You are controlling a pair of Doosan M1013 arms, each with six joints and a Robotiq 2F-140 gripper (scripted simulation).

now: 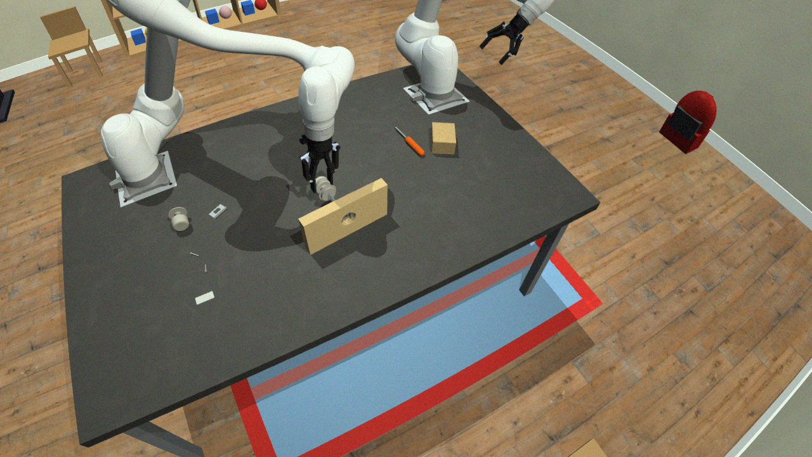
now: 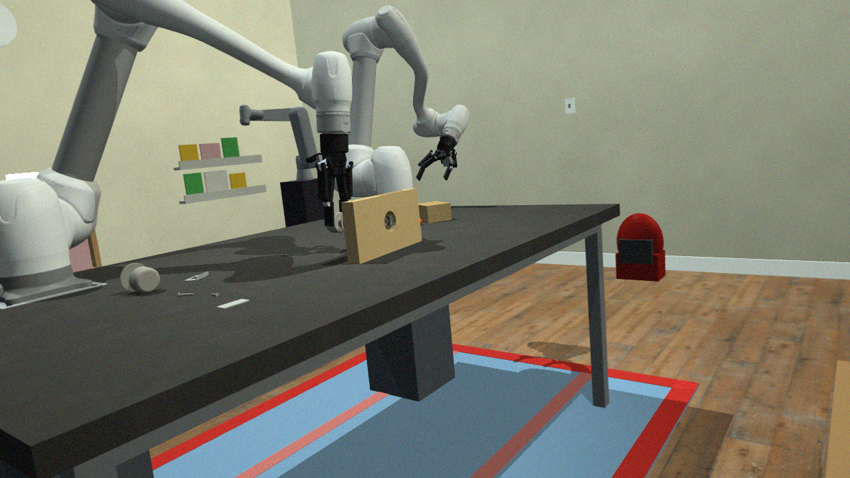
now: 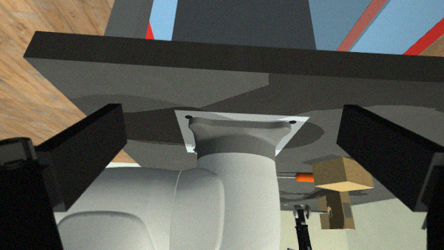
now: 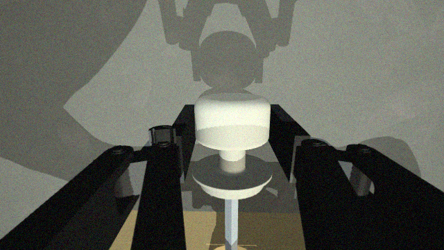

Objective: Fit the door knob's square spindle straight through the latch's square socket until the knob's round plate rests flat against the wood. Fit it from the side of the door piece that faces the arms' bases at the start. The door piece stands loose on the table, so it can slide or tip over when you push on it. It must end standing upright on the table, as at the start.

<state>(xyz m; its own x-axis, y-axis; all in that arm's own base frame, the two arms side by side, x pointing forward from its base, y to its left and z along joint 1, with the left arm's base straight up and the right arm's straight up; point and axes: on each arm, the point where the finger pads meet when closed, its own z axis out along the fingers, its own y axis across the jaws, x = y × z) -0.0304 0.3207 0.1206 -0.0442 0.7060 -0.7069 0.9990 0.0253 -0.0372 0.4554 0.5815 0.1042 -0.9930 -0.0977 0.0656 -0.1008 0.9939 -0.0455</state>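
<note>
The door piece (image 1: 323, 233) (image 2: 368, 240) (image 3: 325, 222) stands upright on the table. The latch (image 1: 347, 218) (image 2: 389, 220) shows in its round hole. My right gripper (image 1: 322, 180) (image 4: 231, 121) is shut on the knob (image 1: 327, 193) (image 2: 339, 222) (image 4: 232, 135), gripping its round head, on the side facing the arms' bases. The spindle (image 1: 333, 198) (image 3: 320, 212) (image 4: 231, 222) points at the hole and its plate stands well off the wood. The tip appears to reach the hole; whether it is in the socket is hidden. My left gripper (image 1: 492, 52) (image 2: 433, 176) (image 3: 232, 123) is open and empty, high beyond the table's far end.
A second knob (image 1: 179, 220) (image 2: 142, 279), a small latch plate (image 1: 219, 212), two screws (image 1: 205, 267) (image 1: 194, 254) and a white strip (image 1: 205, 298) (image 2: 233, 303) lie on the left. An orange screwdriver (image 1: 414, 146) and a wooden block (image 1: 443, 136) (image 2: 435, 212) lie toward the left arm's base.
</note>
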